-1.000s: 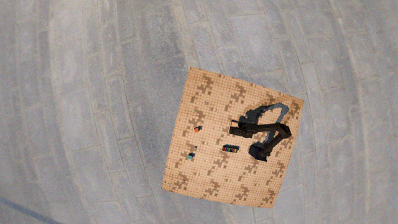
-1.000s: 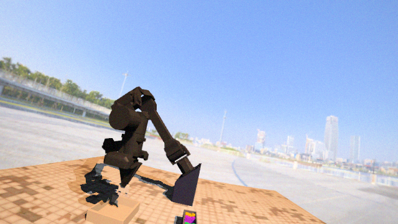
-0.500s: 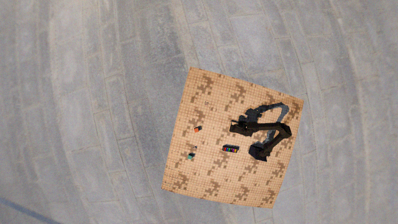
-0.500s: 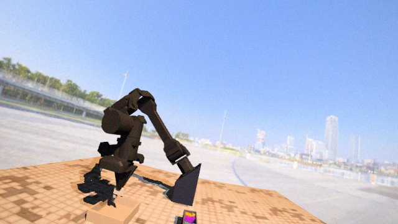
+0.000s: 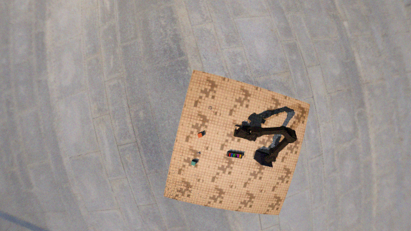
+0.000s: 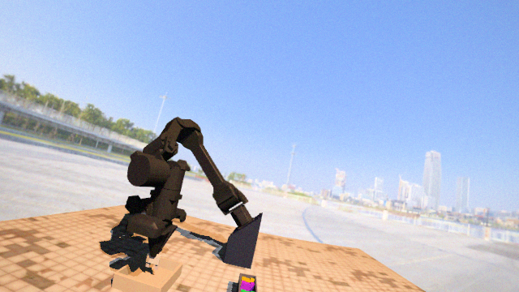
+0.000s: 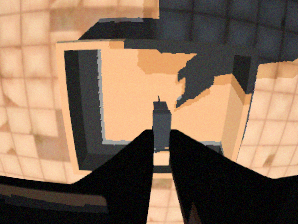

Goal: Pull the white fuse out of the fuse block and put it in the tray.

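Observation:
The white fuse point(image 7: 161, 127), grey in shade, stands between the fingertips of my gripper point(image 7: 160, 137) point(image 6: 152, 256), which is shut on it. The gripper points down over the open tan tray point(image 7: 68, 100) point(image 6: 138, 282). In the wrist view the fuse overlaps the tray's floor and near wall; its exact height is hard to tell. In the top view the arm hides the tray. The fuse block point(image 5: 243, 155) point(image 6: 255, 284) stands apart from the gripper, with red, blue, green, magenta and yellow fuses in it and a dark gap between green and magenta.
The arm's base point(image 5: 264, 157) stands to the right of the block in the top view. An orange block point(image 5: 200, 135), a teal block point(image 5: 194, 163), a small ring point(image 5: 210, 108) and a tiny grey item point(image 5: 198, 153) lie toward the left edge.

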`<state>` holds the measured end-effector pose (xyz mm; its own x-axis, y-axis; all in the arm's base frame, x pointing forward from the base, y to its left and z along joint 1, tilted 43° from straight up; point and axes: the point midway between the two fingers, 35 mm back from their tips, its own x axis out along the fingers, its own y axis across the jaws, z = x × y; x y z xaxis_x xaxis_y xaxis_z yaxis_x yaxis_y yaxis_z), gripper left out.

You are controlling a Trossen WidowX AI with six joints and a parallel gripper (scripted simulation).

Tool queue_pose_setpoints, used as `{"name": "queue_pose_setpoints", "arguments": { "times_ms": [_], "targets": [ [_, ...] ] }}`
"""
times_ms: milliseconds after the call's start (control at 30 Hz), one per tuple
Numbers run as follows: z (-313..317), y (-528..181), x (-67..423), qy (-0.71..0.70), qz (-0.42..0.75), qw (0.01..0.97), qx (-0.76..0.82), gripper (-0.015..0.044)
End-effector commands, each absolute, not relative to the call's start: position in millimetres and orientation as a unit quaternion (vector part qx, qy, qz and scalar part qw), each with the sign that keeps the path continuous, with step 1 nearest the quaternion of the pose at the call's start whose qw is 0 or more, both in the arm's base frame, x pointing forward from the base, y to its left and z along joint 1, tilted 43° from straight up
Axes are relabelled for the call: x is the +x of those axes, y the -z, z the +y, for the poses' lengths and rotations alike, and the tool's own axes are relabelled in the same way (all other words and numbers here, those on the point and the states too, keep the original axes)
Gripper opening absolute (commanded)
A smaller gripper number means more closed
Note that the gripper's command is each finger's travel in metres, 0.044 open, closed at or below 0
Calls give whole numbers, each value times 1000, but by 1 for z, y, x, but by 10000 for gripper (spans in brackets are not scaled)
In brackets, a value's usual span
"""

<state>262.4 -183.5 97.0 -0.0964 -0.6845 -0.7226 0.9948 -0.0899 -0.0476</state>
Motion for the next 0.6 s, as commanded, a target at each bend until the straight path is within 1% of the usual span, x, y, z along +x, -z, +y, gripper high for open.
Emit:
{"name": "queue_pose_setpoints", "arguments": {
  "times_ms": [0, 333, 367, 467, 567],
  "targets": [
    [-183, -97, 263, 685, 281, 613, 276, 53],
    [-183, -97, 263, 685, 281, 613, 276, 315],
    [-181, -99, 263, 684, 281, 613, 276, 330],
    [-159, -121, 266, 683, 284, 613, 277, 330],
    [-157, -123, 266, 683, 284, 613, 277, 330]
  ]
}}
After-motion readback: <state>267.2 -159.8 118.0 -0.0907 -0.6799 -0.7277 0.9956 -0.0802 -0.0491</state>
